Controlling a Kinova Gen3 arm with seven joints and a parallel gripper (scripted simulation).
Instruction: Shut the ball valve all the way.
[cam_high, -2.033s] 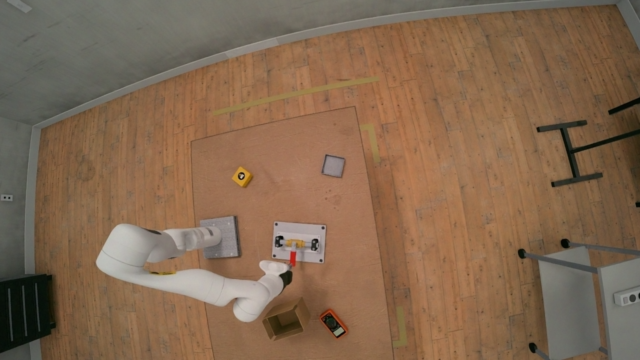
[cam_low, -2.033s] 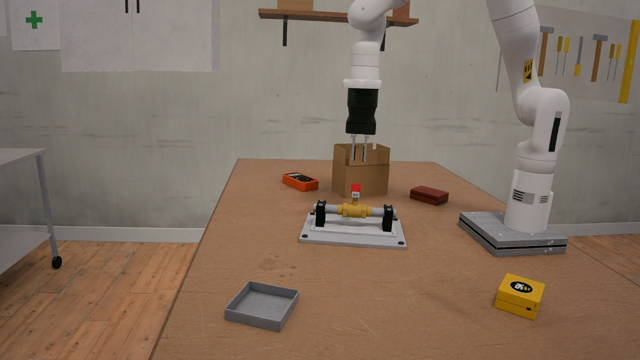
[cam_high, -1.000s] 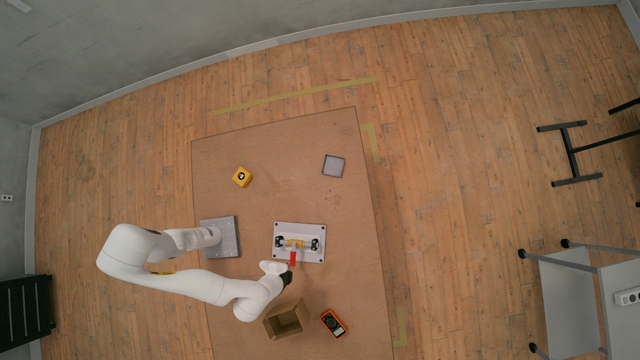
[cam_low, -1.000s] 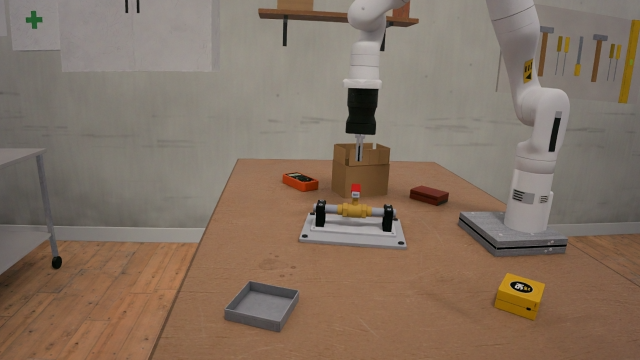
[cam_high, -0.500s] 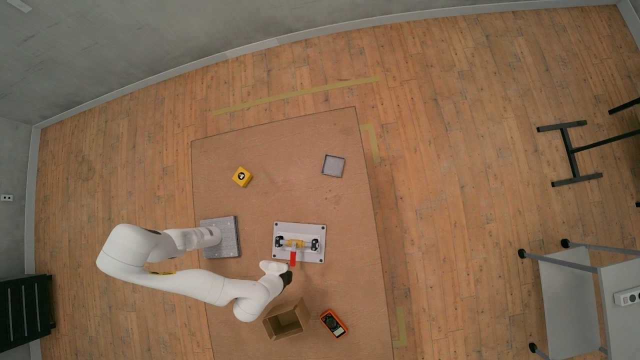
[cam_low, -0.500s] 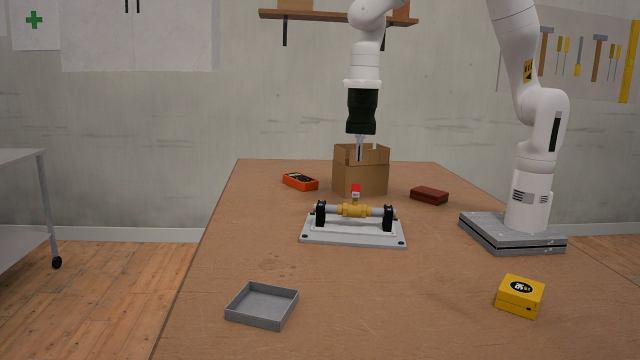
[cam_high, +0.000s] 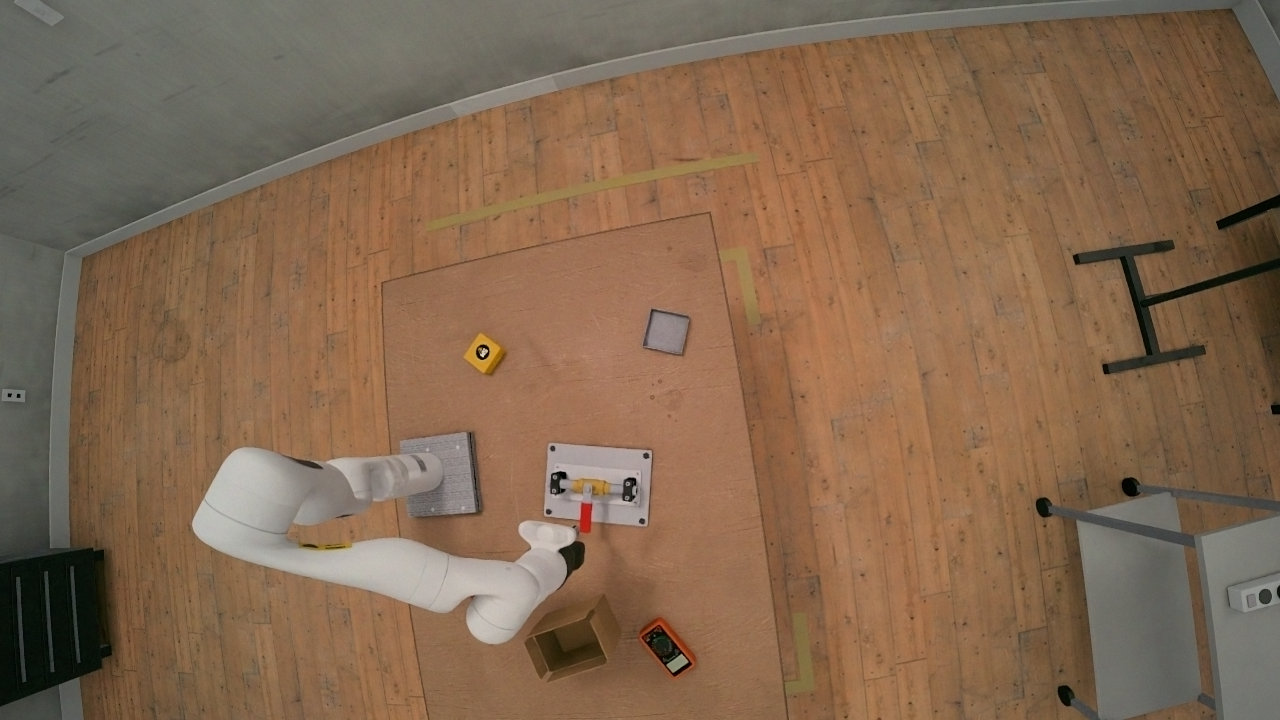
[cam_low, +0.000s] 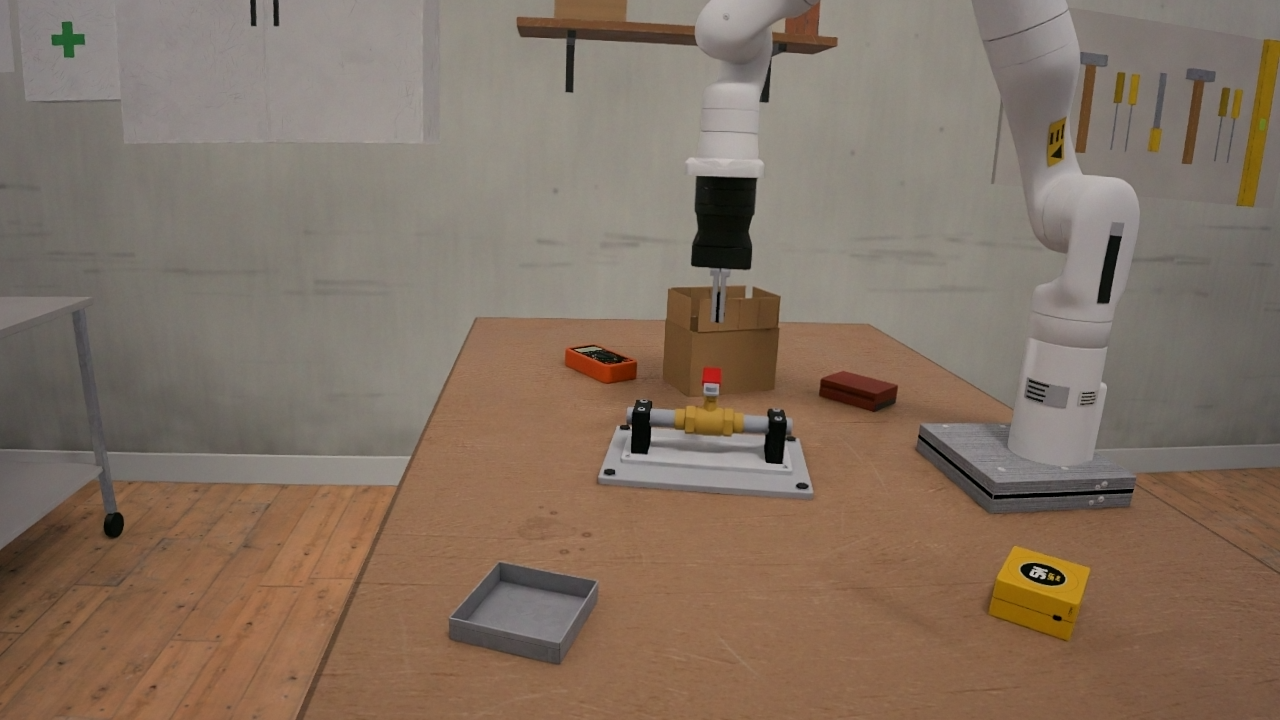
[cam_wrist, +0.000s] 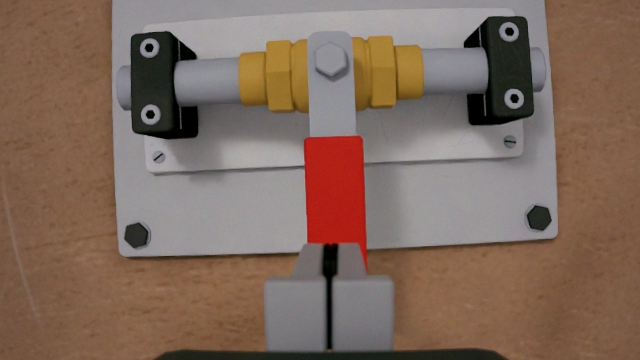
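Note:
The ball valve (cam_wrist: 330, 70) has a yellow body on a grey pipe held by two black clamps on a grey base plate (cam_low: 707, 456). Its red-tipped handle (cam_wrist: 335, 190) stands square to the pipe, pointing toward my gripper. It also shows in the overhead view (cam_high: 585, 514) and the front view (cam_low: 711, 379). My gripper (cam_wrist: 331, 280) is shut with nothing between the fingers. In the front view it (cam_low: 717, 313) hangs well above the handle's tip, apart from it.
An open cardboard box (cam_low: 721, 344) stands behind the valve. An orange multimeter (cam_low: 600, 361) and a dark red block (cam_low: 857, 390) lie beside it. A grey tray (cam_low: 523, 610) and a yellow box (cam_low: 1039, 591) sit near the front. The arm's base (cam_low: 1024, 465) is at the right.

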